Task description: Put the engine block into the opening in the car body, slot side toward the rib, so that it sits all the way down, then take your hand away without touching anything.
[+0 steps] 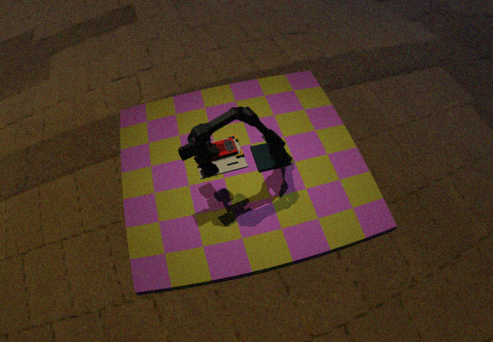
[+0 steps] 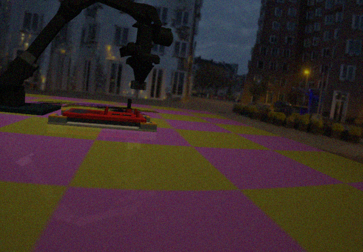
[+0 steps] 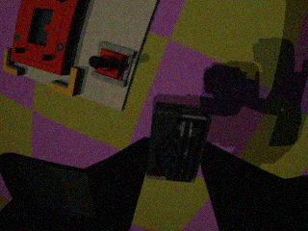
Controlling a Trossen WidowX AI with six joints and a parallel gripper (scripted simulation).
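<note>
My gripper [image 3: 175,145] [image 2: 137,82] [image 1: 206,165] is shut on the engine block [image 3: 179,131] [image 2: 137,85], a small dark box, and holds it well above the checkered mat [image 1: 223,259] [image 2: 152,164]. The red car body [image 1: 224,145] [image 2: 102,114] [image 3: 54,22] lies on a white base plate [image 1: 235,164] [image 2: 99,124] [image 3: 129,19]. In the wrist view it is up and to the left of the block. Its dark opening [image 3: 41,26] shows in the car's middle. A small red fitting with a dark peg [image 3: 108,64] [image 2: 129,104] sits on the plate beside the car.
The arm's dark teal base pad [image 1: 267,155] [image 2: 29,108] lies right of the plate. The arm arches over the car. Its shadow [image 1: 239,202] falls on the mat in front. Paved ground surrounds the mat.
</note>
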